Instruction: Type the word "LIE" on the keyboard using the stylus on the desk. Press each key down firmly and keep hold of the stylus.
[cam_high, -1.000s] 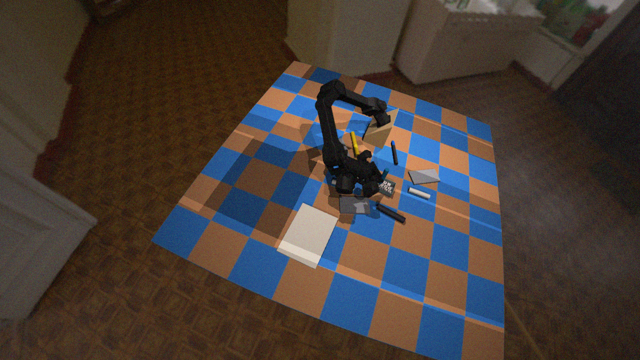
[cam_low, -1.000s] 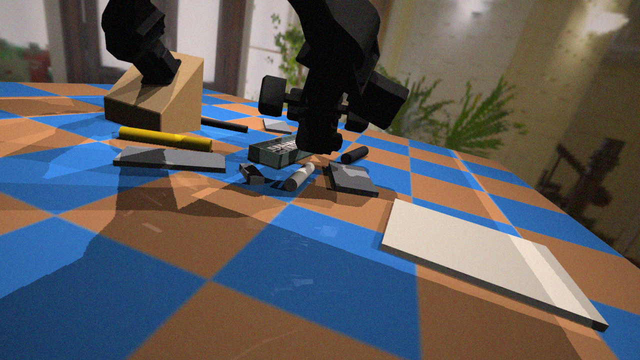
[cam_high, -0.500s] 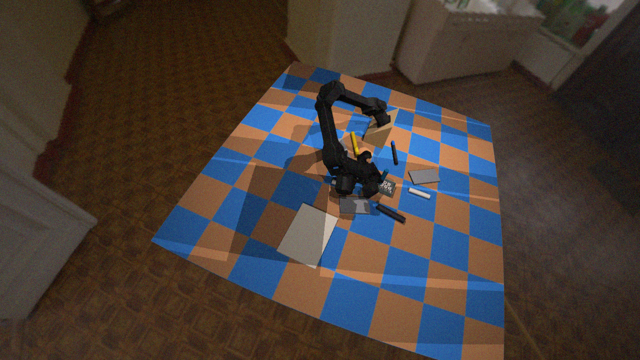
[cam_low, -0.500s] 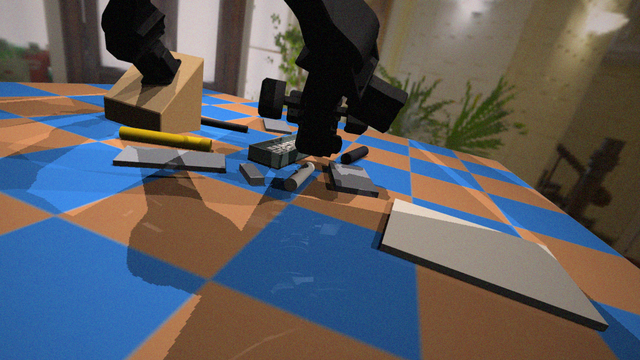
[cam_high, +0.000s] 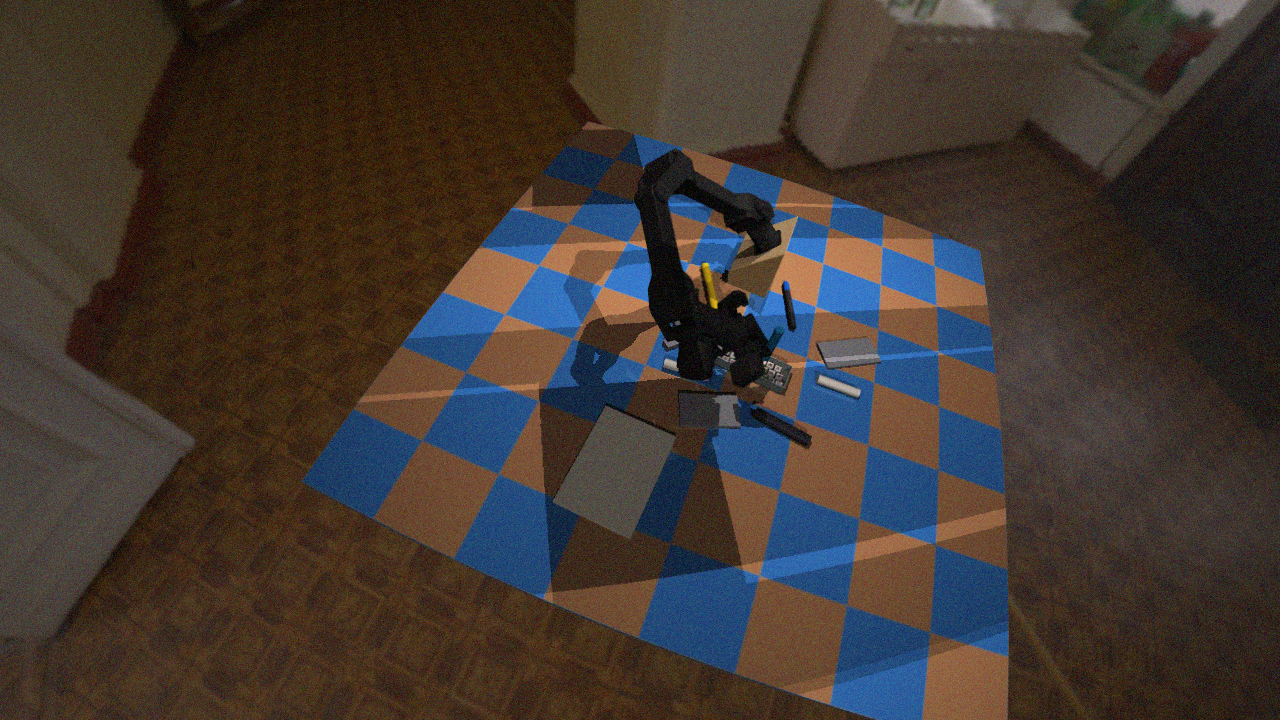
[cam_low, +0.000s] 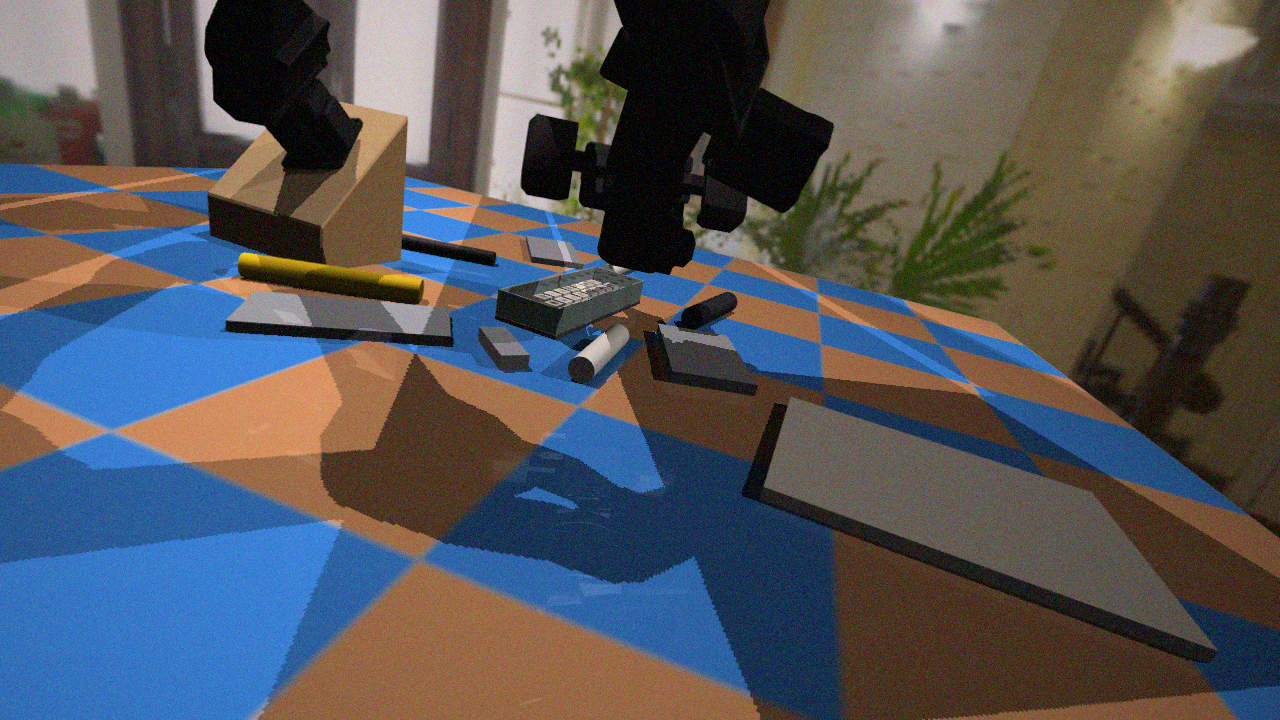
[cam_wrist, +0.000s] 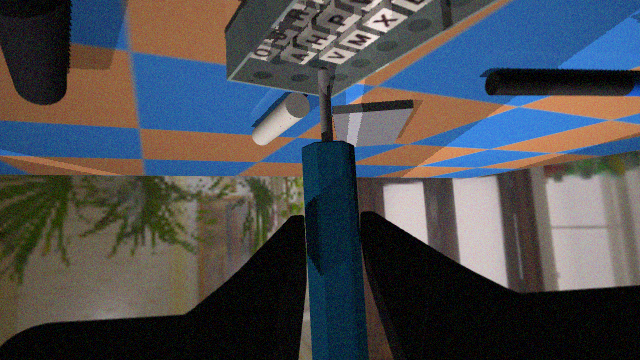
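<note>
Clamped on a blue faceted stylus with a thin grey tip (cam_wrist: 334, 225), the black two-fingered hand (cam_wrist: 332, 225) reaches out over the blue-and-orange checkered counter (cam_high: 805, 555) (cam_low: 501, 644) (cam_wrist: 180, 100). Ahead of the tip sits the grey-green box-shaped keyboard with white lettered keys (cam_high: 776, 376) (cam_low: 528, 308) (cam_wrist: 250, 37); in the wrist view the tip overlaps its near edge, close to the V key (cam_wrist: 336, 54), though whether it touches cannot be told. A white cylinder (cam_high: 837, 385) (cam_wrist: 282, 120) and a flat grey slab (cam_high: 848, 352) (cam_low: 552, 251) (cam_wrist: 375, 122) lie beyond the keyboard, apart from it.
</note>
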